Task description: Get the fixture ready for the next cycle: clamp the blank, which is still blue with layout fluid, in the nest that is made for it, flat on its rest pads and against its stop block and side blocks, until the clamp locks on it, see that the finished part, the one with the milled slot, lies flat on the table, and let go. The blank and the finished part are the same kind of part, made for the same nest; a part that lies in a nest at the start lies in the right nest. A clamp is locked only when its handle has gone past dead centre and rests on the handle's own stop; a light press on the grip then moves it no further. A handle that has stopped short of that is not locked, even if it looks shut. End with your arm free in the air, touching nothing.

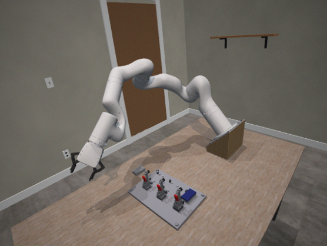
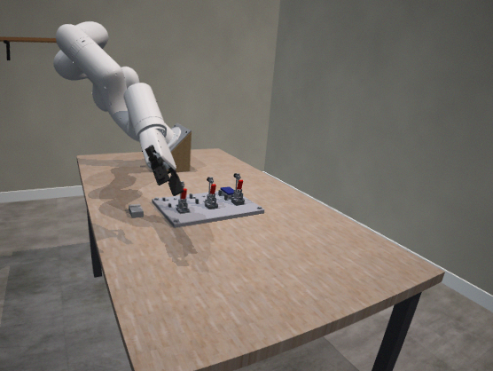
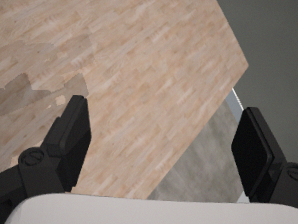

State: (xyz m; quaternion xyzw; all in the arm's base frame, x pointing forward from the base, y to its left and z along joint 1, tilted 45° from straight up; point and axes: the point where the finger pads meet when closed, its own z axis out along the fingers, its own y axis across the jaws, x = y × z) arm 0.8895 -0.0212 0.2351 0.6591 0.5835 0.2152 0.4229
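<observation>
Wrist view: gripper (image 3: 160,143) spread to its widest, nothing between the fingers. Only wooden table (image 3: 133,43) and a strip of floor show past them; the fixture is outside this view.

Top view, lower centre: grey fixture plate (image 1: 153,204) lies on the table. Three toggle clamps with red grips stand in a row along it: left clamp (image 1: 146,180), middle clamp (image 1: 160,190), right clamp (image 1: 177,200). Handles appear upright or near it; the lock state is too small to judge. The blue blank (image 1: 189,194) lies on the plate just right of the right clamp, in the lower-right part of the frame. Whether it seats flat on pads or touches the stop and side blocks cannot be resolved. The other nests show only small pins and blocks.

Just beyond the plate's upper-left corner, the grey finished part (image 1: 139,170) lies on the table, apart from the plate. Its slot is not legible.

At left of the frame the gripper hangs off the table's edge, over the floor, well apart from plate and parts. In the exterior view it overlaps the left clamp in the picture; this is line-of-sight only.

Farthest: the arm's base sits on a brown wedge block (image 1: 227,144) at the table's far end.
</observation>
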